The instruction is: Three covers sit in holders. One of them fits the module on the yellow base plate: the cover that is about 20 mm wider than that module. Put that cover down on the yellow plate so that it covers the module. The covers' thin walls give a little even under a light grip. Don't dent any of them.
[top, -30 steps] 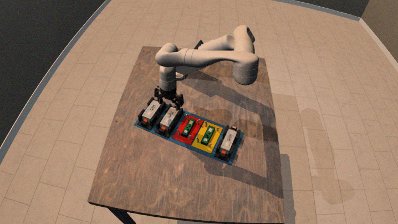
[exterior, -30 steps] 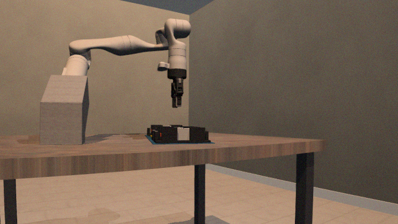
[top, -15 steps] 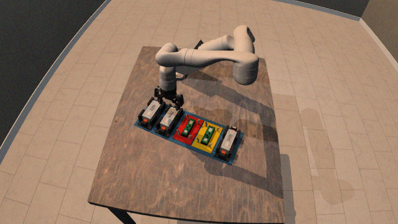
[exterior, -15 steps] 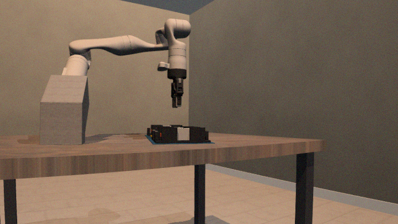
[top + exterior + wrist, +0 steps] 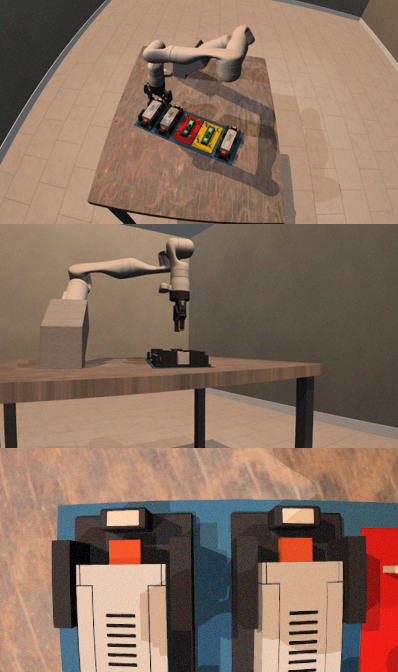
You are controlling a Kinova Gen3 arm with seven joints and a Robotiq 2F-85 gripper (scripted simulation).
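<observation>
The gripper (image 5: 157,97) hangs high above the blue mat (image 5: 139,125), jaws spread wide and holding nothing, over the far end of the row's two end covers (image 5: 151,110) (image 5: 170,116). Each cover sits in its black holder (image 5: 180,573). The third cover (image 5: 228,138) sits just beyond the yellow plate (image 5: 200,144), where the green module (image 5: 208,135) lies uncovered beside the red plate (image 5: 182,136).

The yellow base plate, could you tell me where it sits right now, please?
In the top view, the yellow base plate lies on the blue mat, between the red plate and the lone cover holder at the row's right end.
</observation>
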